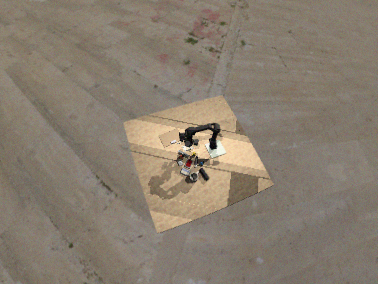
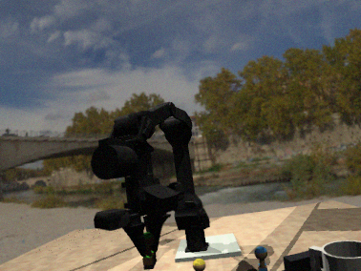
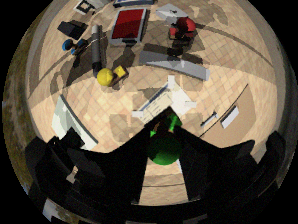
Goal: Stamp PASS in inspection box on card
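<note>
My gripper [image 2: 149,257] [image 3: 162,129] is shut on the green-knobbed stamp [image 2: 148,239] [image 3: 164,150], with the green knob nearest the wrist camera. The card [image 3: 156,106], cream with printed lines, lies just beyond the fingertips in the wrist view, with white pieces at its corners. The stamp and fingers cover its near part, so the inspection box and any print cannot be made out. The stamp's face and its gap to the card are hidden. The red ink pad [image 3: 128,24] [image 1: 189,163] lies open in its grey tray, well away from the gripper.
A grey bar [image 3: 172,65] lies between card and red-knobbed stamp [image 3: 186,27]. The yellow-knobbed stamp [image 3: 105,76] [image 2: 199,263], a dark cylinder [image 3: 96,47] and blue-knobbed stamp [image 3: 68,45] [image 2: 261,253] stand left in the wrist view. A grey mug [image 2: 341,258] is right in the exterior view.
</note>
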`<action>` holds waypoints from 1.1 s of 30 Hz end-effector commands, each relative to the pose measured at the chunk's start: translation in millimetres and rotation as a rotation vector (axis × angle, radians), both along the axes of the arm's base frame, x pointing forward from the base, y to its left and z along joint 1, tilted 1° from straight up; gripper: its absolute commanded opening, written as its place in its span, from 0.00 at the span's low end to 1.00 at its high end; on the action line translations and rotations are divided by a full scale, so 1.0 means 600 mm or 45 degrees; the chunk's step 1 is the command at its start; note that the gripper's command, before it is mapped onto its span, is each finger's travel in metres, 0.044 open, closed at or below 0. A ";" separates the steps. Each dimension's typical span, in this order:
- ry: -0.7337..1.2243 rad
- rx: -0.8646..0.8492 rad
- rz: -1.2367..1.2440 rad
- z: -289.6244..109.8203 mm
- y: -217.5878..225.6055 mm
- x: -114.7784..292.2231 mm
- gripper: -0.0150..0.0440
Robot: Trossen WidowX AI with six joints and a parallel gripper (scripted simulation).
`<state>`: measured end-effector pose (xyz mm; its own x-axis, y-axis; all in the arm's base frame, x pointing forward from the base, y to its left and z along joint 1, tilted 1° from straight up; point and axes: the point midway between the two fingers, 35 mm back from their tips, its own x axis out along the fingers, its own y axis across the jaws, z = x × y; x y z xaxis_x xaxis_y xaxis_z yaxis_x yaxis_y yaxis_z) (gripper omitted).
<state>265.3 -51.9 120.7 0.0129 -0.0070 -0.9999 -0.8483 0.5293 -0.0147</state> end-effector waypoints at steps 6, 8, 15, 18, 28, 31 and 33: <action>-0.002 -0.001 0.015 -0.008 -0.002 -0.001 0.25; -0.003 -0.001 0.015 -0.011 -0.003 -0.001 0.25; -0.003 -0.001 0.015 -0.018 -0.003 0.000 0.25; -0.003 -0.001 0.015 -0.022 -0.003 0.000 0.25; -0.004 -0.001 0.015 -0.033 -0.003 0.001 0.25; -0.005 -0.001 0.015 -0.036 -0.003 0.002 0.25; -0.005 -0.001 0.015 -0.038 -0.004 0.002 0.25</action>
<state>266.8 -54.1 100.7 0.0196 -0.0084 -0.9998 -0.8521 0.5230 -0.0211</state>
